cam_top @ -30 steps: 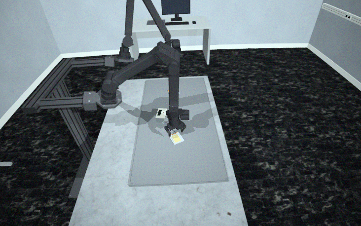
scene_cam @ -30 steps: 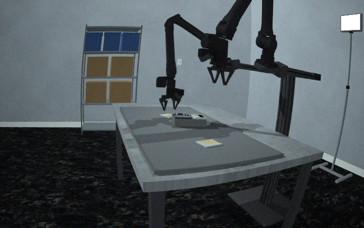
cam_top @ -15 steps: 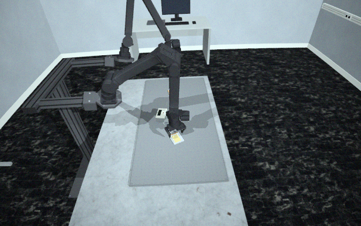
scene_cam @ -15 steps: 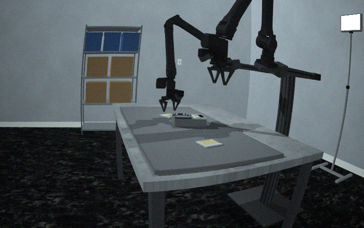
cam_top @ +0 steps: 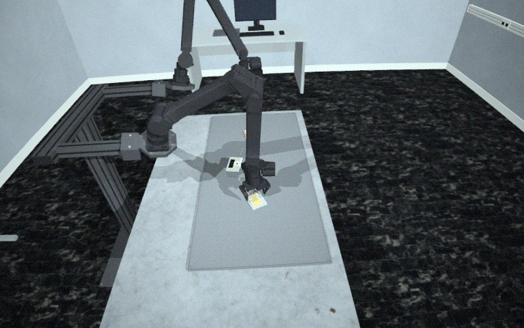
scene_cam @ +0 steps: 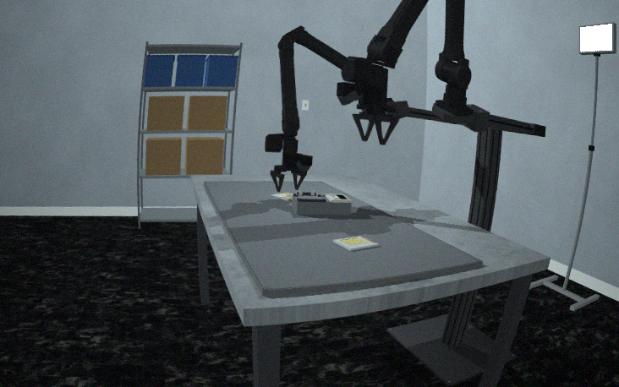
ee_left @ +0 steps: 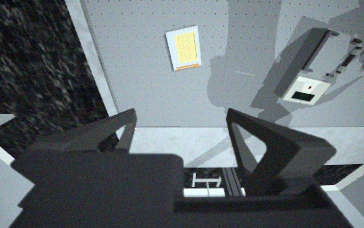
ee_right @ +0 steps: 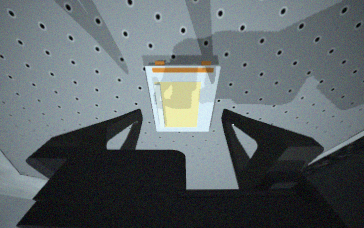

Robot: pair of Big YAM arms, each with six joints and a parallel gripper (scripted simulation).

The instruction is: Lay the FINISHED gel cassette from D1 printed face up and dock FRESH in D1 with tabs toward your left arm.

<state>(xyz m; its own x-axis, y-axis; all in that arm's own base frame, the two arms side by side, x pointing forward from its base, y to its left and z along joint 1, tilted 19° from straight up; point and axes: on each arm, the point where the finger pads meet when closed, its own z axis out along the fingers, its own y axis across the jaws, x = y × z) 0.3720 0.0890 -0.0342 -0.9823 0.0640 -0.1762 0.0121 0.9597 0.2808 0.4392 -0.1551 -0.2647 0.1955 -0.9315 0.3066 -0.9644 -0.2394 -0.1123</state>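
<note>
The right hand (cam_top: 255,195) (scene_cam: 287,189) (ee_right: 182,113) is spread, and nothing is between its fingers. It hangs above the mat (cam_top: 258,239) (scene_cam: 364,269) (ee_left: 135,75) (ee_right: 45,75), close over the far cassette (cam_top: 256,200) (scene_cam: 282,196) (ee_right: 182,100). This cassette lies on the mat beyond the dock (cam_top: 234,164) (scene_cam: 323,207) (ee_left: 306,92), as the exterior view shows it. In the right wrist view, its two copper tabs point to the far side, and a narrow pale strip stands at the left of its yellow area. A shadow covers part of this yellow area.

The left hand (scene_cam: 374,141) (ee_left: 181,113) is also spread and holds nothing. It is high above the counter (cam_top: 142,216) (scene_cam: 511,255) (ee_left: 165,135) (ee_right: 15,185). The near cassette (cam_top: 244,133) (scene_cam: 356,242) (ee_left: 185,47) lies flat on the mat, on the near side of the dock, well apart from it. Its yellow printed face is up, and an orange strip runs along one edge.

The dock is upright on the mat, between the two cassettes. Its bay has no cassette in it. The white part with the dark window is at the right in the exterior view. I cannot read a name on any cassette, so I cannot tell which one is FRESH.
</note>
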